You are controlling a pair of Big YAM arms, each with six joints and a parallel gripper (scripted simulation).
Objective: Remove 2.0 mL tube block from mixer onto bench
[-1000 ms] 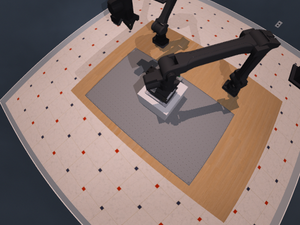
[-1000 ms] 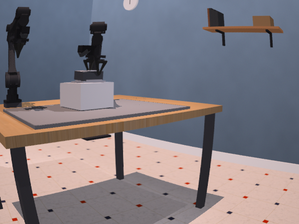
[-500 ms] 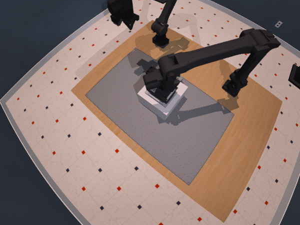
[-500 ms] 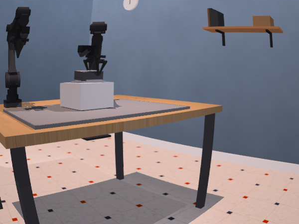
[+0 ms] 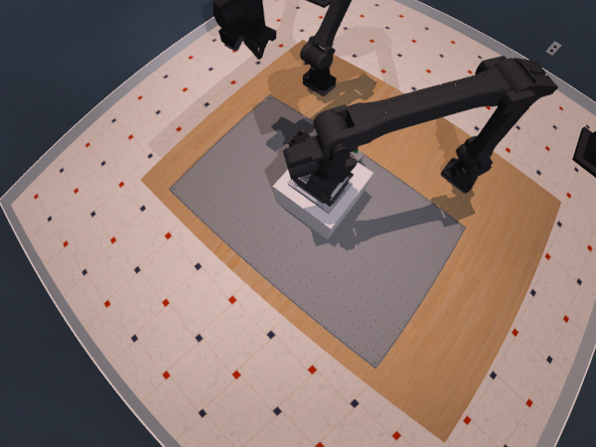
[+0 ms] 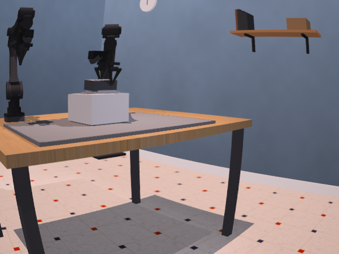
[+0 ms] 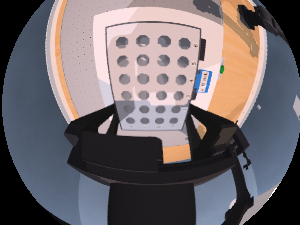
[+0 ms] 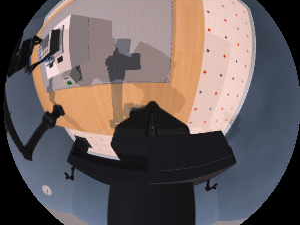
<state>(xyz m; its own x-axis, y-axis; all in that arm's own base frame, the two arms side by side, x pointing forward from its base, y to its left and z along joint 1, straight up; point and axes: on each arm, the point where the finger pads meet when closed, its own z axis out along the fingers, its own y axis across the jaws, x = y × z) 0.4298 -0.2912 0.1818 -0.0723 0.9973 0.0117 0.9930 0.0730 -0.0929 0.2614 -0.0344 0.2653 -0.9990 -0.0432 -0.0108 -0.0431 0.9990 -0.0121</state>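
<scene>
the block with rows of round holes [image 6: 100, 84] [image 7: 152, 70] [image 8: 56, 39] is on top of the white mixer [image 5: 330, 223] [image 6: 108, 110] [image 7: 102, 30] [image 8: 77, 35], looking level. the left jaws [image 5: 325, 191] [image 6: 105, 80] grip it near one end, one finger on each side. the right jaws [image 5: 258, 56] [image 6: 20, 64] are closed on nothing, pointing down, well apart from the mixer.

the mixer stands on a grey mat [image 5: 348, 288] [image 6: 70, 134] [image 7: 75, 35] [image 8: 145, 15] that lies on the wooden bench [image 5: 492, 268] [image 6: 226, 121] [image 7: 240, 40] [image 8: 190, 60]. beside the block are a small blue screen [image 7: 203, 81] [image 8: 49, 61] and some dark pieces; i cannot tell how the lever sits. a green button [image 7: 222, 69] [image 8: 69, 83] is near that side. the left arm reaches over the mixer and hides much of the block from above. on the wall are a round clock [image 6: 148, 1] and a shelf [image 6: 275, 33] with a brown box [image 6: 298, 23].
</scene>
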